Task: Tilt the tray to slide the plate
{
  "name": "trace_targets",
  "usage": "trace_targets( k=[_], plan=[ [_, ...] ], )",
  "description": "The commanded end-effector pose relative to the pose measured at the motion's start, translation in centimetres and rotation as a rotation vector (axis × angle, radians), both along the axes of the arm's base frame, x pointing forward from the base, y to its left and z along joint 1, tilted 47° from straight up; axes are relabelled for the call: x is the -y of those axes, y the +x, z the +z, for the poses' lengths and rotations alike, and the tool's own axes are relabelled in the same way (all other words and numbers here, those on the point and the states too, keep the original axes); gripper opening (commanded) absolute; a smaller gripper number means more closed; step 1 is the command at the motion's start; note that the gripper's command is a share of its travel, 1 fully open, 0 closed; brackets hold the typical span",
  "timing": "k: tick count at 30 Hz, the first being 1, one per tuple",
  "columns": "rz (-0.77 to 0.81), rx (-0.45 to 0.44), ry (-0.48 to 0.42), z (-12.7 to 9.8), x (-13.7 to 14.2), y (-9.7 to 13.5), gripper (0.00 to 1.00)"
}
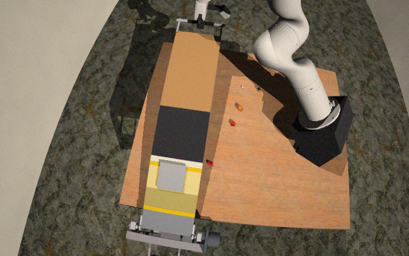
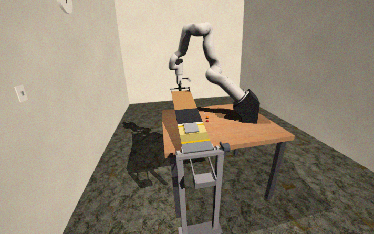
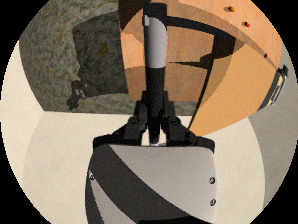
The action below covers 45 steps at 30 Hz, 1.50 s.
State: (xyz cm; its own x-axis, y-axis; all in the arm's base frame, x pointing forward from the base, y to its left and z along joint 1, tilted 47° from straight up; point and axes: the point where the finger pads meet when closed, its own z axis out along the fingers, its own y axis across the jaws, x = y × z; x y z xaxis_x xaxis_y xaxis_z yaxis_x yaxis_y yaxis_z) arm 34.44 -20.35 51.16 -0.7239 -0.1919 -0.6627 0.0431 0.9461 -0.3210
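Note:
The long tray (image 1: 184,120) is hinged on a grey stand at its near end, and its far end is lifted above the table. My gripper (image 1: 200,23) is shut on the tray's handle bar (image 1: 200,21) at that far end; it also shows in the exterior view (image 2: 179,87) and in the wrist view (image 3: 154,129). The grey steel plate (image 1: 170,176) lies flat on the bed in the upper part of the pale yellow tinted band (image 1: 172,188). Its far edge covers the far solid yellow line (image 1: 193,169). It is well clear of the near yellow line (image 1: 168,211).
The robot base (image 1: 323,132) stands on the wooden table's right side. Small items lie on the table: an orange ball (image 1: 239,107), a red piece (image 1: 232,123), and another red piece (image 1: 209,163) beside the tray. The grey stand (image 2: 197,190) carries the hinge.

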Motion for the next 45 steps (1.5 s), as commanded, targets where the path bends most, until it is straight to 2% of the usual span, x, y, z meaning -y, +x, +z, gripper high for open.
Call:
trace_targets(
  k=[1, 23, 28, 29, 30, 33, 35, 45],
  plan=[
    [-0.006, -0.005, 0.003, -2.9, 2.3, 3.2, 0.0],
    [-0.006, -0.005, 0.003, -3.6, 2.9, 4.1, 0.0],
    [-0.006, -0.005, 0.003, 0.8, -0.7, -0.9, 0.0],
    [-0.006, -0.005, 0.003, 1.1, -1.0, -1.2, 0.0],
    [-0.006, -0.005, 0.003, 0.8, -0.7, -0.9, 0.0],
    [-0.006, -0.005, 0.003, -2.2, 1.8, 2.5, 0.0],
    [-0.006, -0.005, 0.003, -3.4, 2.7, 3.8, 0.0],
    [-0.006, -0.005, 0.003, -3.5, 2.8, 4.0, 0.0]
  ],
)
